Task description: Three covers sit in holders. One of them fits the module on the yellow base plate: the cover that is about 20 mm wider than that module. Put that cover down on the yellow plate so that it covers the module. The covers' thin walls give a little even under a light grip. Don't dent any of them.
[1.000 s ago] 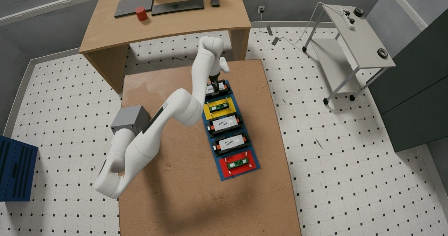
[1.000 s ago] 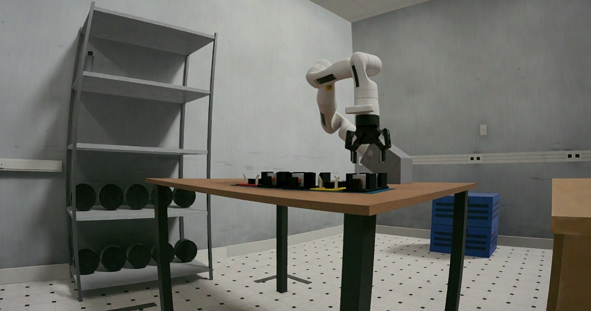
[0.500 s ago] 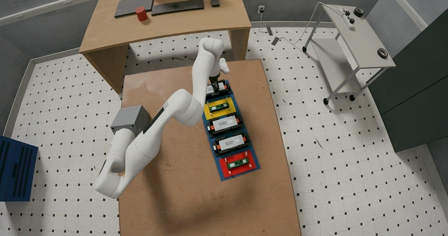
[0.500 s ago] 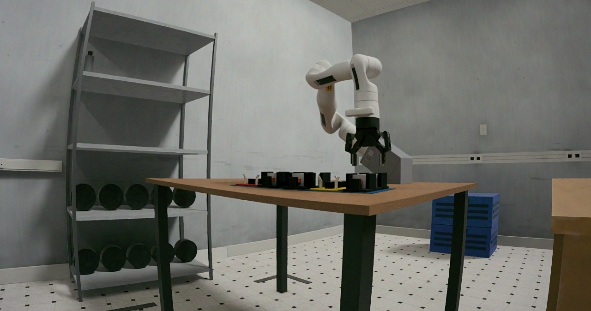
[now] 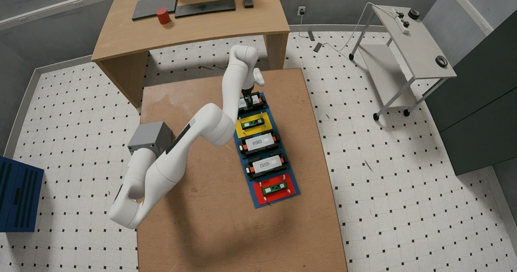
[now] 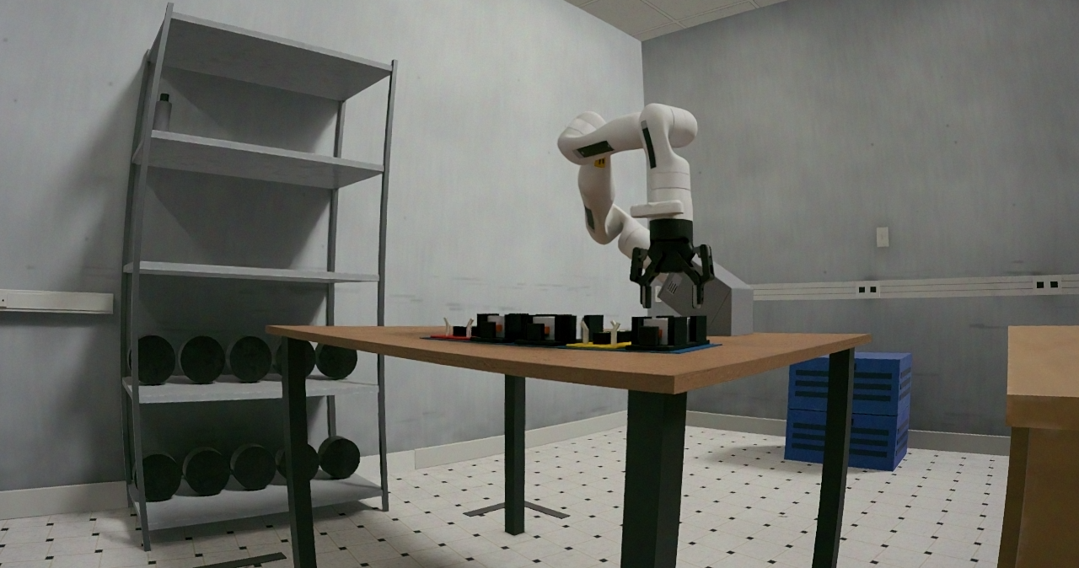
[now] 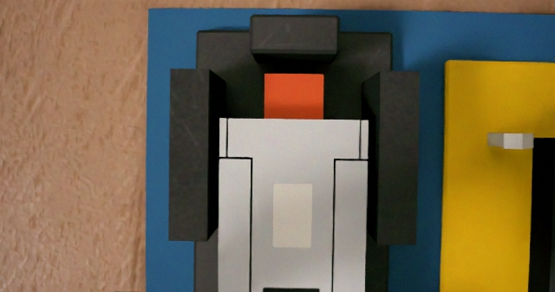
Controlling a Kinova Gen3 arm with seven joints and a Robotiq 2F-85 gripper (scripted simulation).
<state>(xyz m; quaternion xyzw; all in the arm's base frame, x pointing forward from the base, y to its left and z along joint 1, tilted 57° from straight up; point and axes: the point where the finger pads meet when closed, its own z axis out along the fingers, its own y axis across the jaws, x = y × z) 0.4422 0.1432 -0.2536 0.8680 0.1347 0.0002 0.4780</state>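
Observation:
My gripper [image 5: 248, 102] [image 6: 673, 305] is open and empty, pointing down above the far cover [image 5: 255, 99] [image 7: 292, 171]. A gap shows between fingertips and holder in the exterior view. The far cover, light grey with an orange end, sits in its black holder [image 7: 188, 153] [image 6: 696, 329]. The arm partly hides it in the top view. The middle cover [image 5: 265, 141] and near cover [image 5: 272, 163] sit in like holders. The yellow plate [image 5: 256, 129] [image 6: 596, 345] [image 7: 486, 197] bears an uncovered green module [image 5: 253, 123] and white pins. The fingertips are outside the wrist view.
A red plate [image 5: 276, 195] with another green module [image 5: 274, 188] and pins lies at the near end of the blue board [image 5: 253, 198] [image 7: 158, 110]. The board lies on the brown table [image 5: 217, 216]. Black holder walls rise beside each cover.

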